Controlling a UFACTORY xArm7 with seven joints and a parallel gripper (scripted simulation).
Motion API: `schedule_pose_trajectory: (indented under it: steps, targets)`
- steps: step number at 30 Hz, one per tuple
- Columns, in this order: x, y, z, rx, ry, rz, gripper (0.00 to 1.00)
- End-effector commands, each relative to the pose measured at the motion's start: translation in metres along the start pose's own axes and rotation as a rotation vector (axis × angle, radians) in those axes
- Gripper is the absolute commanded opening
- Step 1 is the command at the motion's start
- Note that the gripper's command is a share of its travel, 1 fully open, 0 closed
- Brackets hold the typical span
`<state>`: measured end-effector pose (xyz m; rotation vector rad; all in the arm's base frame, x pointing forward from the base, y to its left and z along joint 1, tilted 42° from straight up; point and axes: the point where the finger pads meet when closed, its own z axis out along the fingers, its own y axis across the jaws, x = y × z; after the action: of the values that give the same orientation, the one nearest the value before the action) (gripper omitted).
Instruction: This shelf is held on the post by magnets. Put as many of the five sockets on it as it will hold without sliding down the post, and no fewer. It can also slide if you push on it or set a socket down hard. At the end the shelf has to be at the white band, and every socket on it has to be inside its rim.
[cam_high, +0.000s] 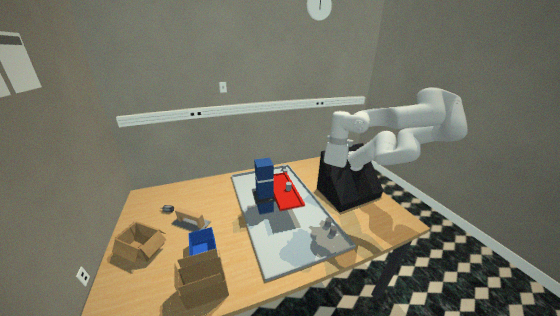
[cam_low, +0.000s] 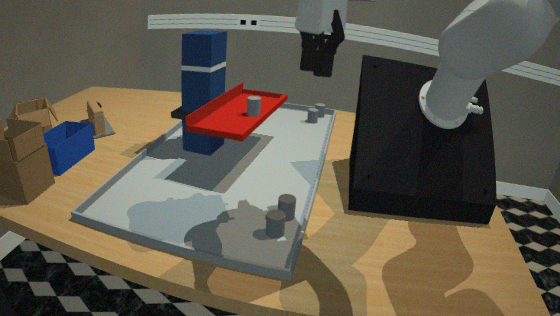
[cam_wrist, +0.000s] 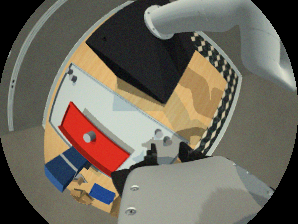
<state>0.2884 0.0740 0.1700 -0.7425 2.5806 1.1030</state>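
Observation:
The red shelf (cam_low: 235, 114) hangs on the blue post (cam_low: 202, 90), below the white band (cam_low: 202, 67). One grey socket (cam_low: 254, 105) stands upright on the shelf, inside its rim. Two sockets (cam_low: 316, 112) stand at the far corner of the grey tray (cam_low: 210, 185). Two more sockets (cam_low: 280, 215) stand near the tray's front right corner. My gripper (cam_low: 317, 62) hangs high above the tray's far right side, apart from everything, with its fingers partly open and empty. The wrist view shows the shelf (cam_wrist: 93, 140) far below.
The arm's black pedestal (cam_low: 420, 145) stands right of the tray. A blue bin (cam_low: 70, 145) and cardboard boxes (cam_low: 25, 155) sit at the left of the table. A small dark object (cam_high: 168, 208) lies near the far left.

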Motion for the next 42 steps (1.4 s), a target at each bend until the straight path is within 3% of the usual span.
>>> schedule_pose_trajectory:
  steps: [1,6,9,11,13,24,26,28,42]
  targets:
    - [0.001,-0.016,-0.002,0.001,0.003,0.208,0.47]
    - [0.007,-0.040,-0.004,0.001,-0.003,0.518,0.47]
    - [0.007,-0.040,-0.004,0.001,-0.003,0.518,0.47]
    - [0.013,-0.056,-0.005,0.003,-0.005,0.726,0.47]
    - [0.013,-0.056,-0.005,0.003,-0.005,0.726,0.47]
    - [0.039,-0.104,-0.006,0.020,-0.007,1.321,0.47]
    - [0.039,-0.104,-0.006,0.020,-0.007,1.321,0.47]
    - [0.049,-0.118,-0.005,0.029,-0.007,1.497,0.47]
    - [0.086,-0.160,-0.004,0.074,-0.014,2.028,0.47]
